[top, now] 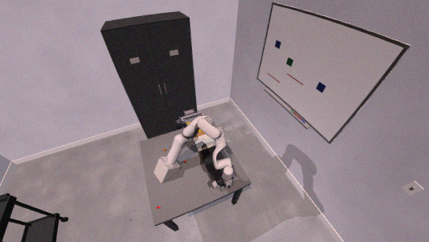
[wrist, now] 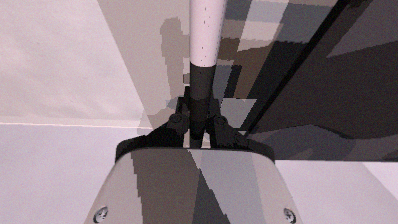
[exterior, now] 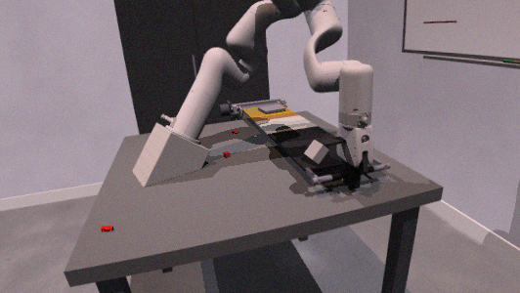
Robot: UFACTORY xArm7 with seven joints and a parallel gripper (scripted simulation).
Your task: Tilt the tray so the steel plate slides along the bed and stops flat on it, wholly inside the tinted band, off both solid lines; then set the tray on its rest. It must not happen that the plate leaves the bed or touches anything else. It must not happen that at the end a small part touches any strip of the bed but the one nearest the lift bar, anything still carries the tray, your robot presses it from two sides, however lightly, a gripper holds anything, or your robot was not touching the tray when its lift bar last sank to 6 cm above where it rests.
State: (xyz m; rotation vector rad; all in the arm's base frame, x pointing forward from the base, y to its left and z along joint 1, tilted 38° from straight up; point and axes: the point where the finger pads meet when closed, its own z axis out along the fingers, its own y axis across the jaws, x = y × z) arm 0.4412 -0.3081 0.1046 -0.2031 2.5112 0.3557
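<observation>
A long, narrow tray lies on the table, running from its far pivot end to a near handle bar. The near end is low, close to the table top. My gripper points straight down and is shut on the handle bar; the wrist view shows the round bar between the fingertips. A flat grey steel plate lies at the tray's far end, on an orange-tinted strip. I cannot make out the solid lines. A light grey block sits by the tray's near part. The gripper also shows in the top view.
The arm's base block stands at the table's left middle. Small red markers lie on the table. A tall dark cabinet stands behind the table. The table edge is close behind the handle.
</observation>
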